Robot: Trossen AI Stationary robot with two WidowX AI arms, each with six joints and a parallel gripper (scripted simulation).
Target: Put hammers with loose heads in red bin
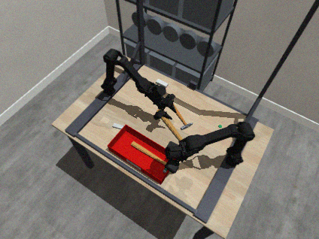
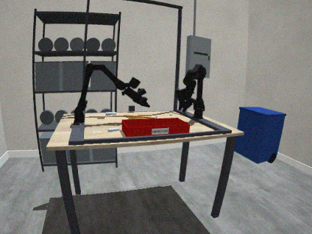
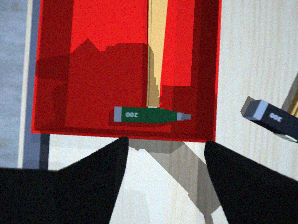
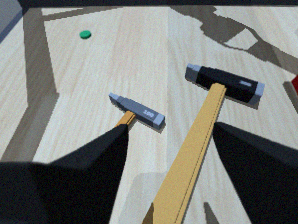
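The red bin (image 1: 124, 140) (image 2: 140, 128) (image 3: 100, 95) holds the hammer with the green head (image 3: 150, 115), marked 200; its wooden handle (image 1: 148, 152) lies along the bin floor. My left gripper (image 3: 166, 145) is open and empty, beyond the bin's end wall at the green head's end. The black-headed hammer (image 4: 227, 85) (image 3: 267, 114), marked 300, and the small grey-headed hammer (image 4: 142, 112) (image 1: 186, 126), marked 100, lie on the table. My right gripper (image 4: 170, 129) (image 2: 149, 106) is open above them, its fingers either side of the black-headed hammer's handle in its wrist view. The left arm hides the black head in the top view.
A small green disc (image 4: 85, 34) (image 1: 220, 126) lies on the table beyond the hammers. One pale block (image 1: 162, 83) is near the back edge, and another (image 1: 117, 125) (image 2: 113, 129) is beside the bin. A dark frame bar (image 1: 124, 164) runs along the bin's outer side.
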